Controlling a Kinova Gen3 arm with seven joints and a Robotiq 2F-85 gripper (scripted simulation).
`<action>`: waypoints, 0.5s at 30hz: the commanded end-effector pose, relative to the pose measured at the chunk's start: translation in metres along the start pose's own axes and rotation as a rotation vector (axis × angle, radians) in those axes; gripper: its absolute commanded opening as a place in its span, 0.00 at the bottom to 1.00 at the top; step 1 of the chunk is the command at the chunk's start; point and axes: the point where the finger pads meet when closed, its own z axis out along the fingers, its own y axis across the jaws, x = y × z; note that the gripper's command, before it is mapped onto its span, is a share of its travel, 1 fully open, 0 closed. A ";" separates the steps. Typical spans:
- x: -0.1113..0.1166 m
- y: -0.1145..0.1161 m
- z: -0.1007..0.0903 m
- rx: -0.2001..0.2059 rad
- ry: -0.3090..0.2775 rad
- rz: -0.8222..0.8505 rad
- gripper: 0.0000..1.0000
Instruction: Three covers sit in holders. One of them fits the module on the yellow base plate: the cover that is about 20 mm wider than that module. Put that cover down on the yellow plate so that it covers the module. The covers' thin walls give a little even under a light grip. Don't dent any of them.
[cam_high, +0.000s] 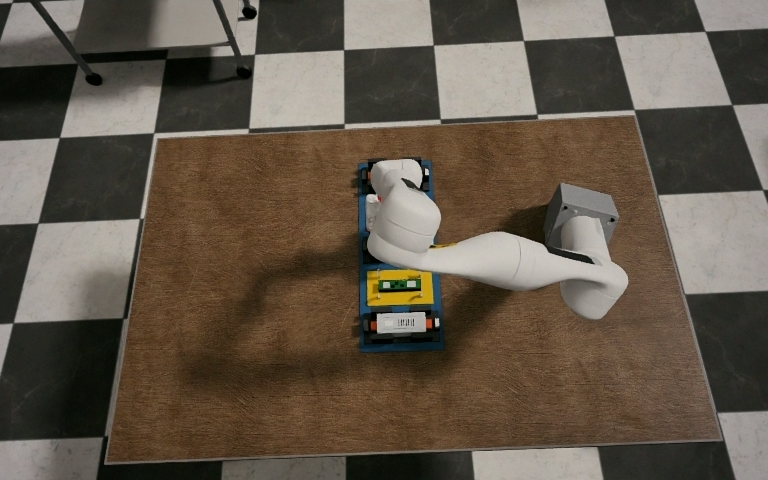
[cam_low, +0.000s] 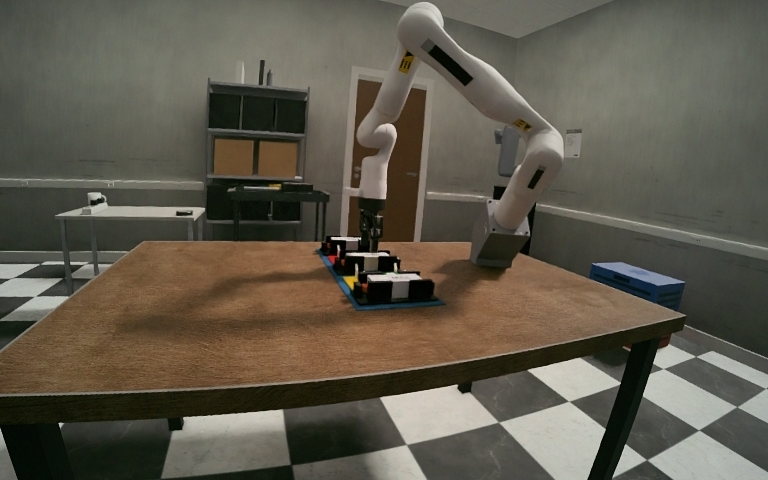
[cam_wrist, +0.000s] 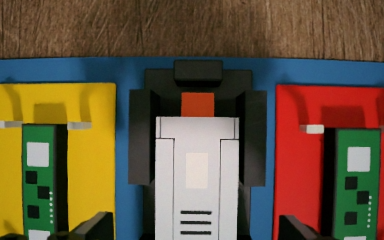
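My open gripper (cam_wrist: 196, 227) (cam_low: 372, 246) hangs low over the middle holder (cam_wrist: 140, 145), one finger on each side of its white cover (cam_wrist: 197, 195) (cam_low: 370, 256). Nothing is between the fingers; the cover's lower end is out of the wrist view. The yellow plate (cam_wrist: 95, 175) (cam_high: 370, 295) lies to the left in the wrist view, its green module (cam_wrist: 45, 175) (cam_high: 399, 285) uncovered. Another white cover (cam_high: 400, 323) (cam_low: 399, 286) sits in the near holder. A third cover (cam_low: 345, 241) sits in the far holder, mostly hidden by the arm in the top view.
A red plate (cam_wrist: 300, 175) with a green module (cam_wrist: 367, 180) lies right of the middle holder in the wrist view. Thin pale posts stand on both plates, such as one post (cam_wrist: 79, 125) on the yellow plate. The blue board (cam_wrist: 125, 210) (cam_low: 365, 307) carries all holders and plates.
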 end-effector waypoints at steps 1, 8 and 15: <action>0.000 0.000 0.003 -0.001 0.002 0.000 1.00; 0.000 0.000 0.007 -0.001 0.002 0.000 1.00; 0.000 0.000 0.010 -0.001 0.002 0.000 1.00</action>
